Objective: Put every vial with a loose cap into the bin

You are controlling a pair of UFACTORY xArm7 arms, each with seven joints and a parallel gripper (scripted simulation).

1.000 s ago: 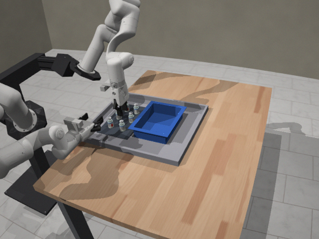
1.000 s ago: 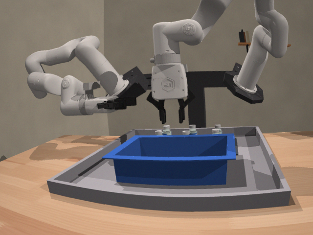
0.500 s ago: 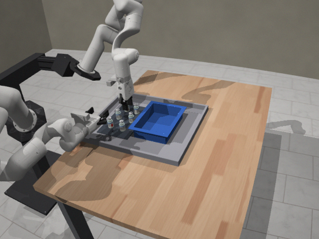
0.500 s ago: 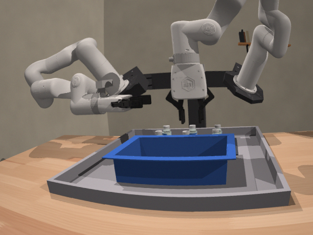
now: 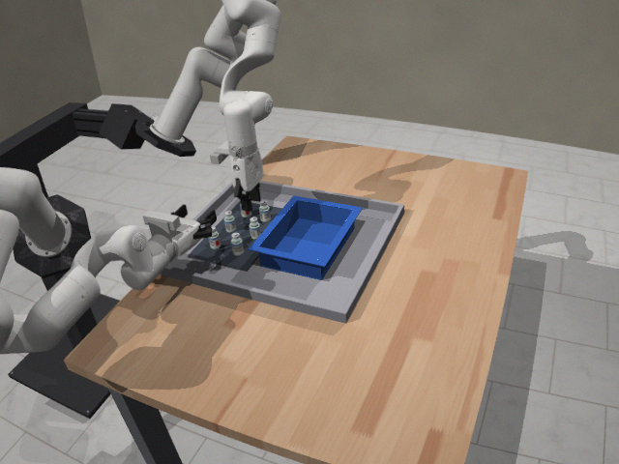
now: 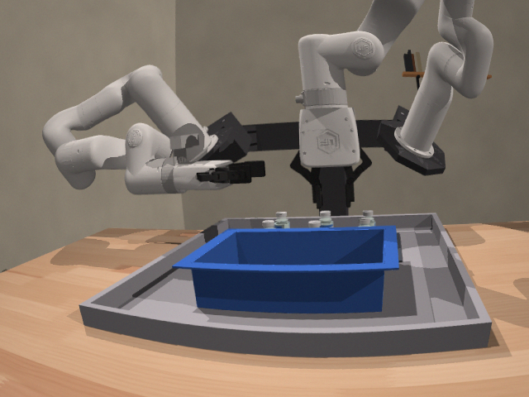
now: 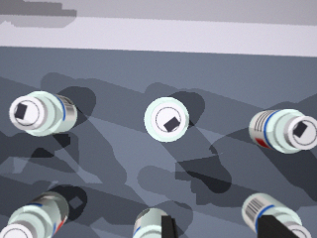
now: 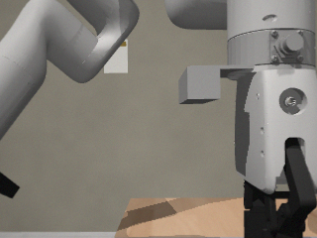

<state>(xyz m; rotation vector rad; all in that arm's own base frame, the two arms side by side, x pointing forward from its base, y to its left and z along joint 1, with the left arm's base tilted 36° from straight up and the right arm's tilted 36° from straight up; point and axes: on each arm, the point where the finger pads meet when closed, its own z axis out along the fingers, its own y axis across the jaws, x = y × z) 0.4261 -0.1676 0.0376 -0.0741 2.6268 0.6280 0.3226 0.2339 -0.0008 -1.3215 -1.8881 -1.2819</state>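
Note:
Several white-capped vials (image 5: 237,244) (image 7: 166,119) stand upright in two rows on the dark mat (image 5: 224,259) (image 7: 124,64). All the caps look alike. The blue bin (image 5: 289,265) (image 6: 286,290) stands beside the rows; no vial shows inside it. My left gripper (image 5: 247,205) (image 6: 333,203) (image 7: 218,230) points down above the vials, half open, with nothing between its fingers; its fingers overlap one vial in the top view. My right gripper (image 5: 198,219) is open and empty, held level beside the near end of the rows, above vial height.
A grey tray (image 5: 301,298) (image 6: 282,341) with a raised rim holds the mat and bin on the wooden table (image 5: 399,339). The two arms are close together at the mat. In the exterior view the bin's rim hides the lower parts of the vials.

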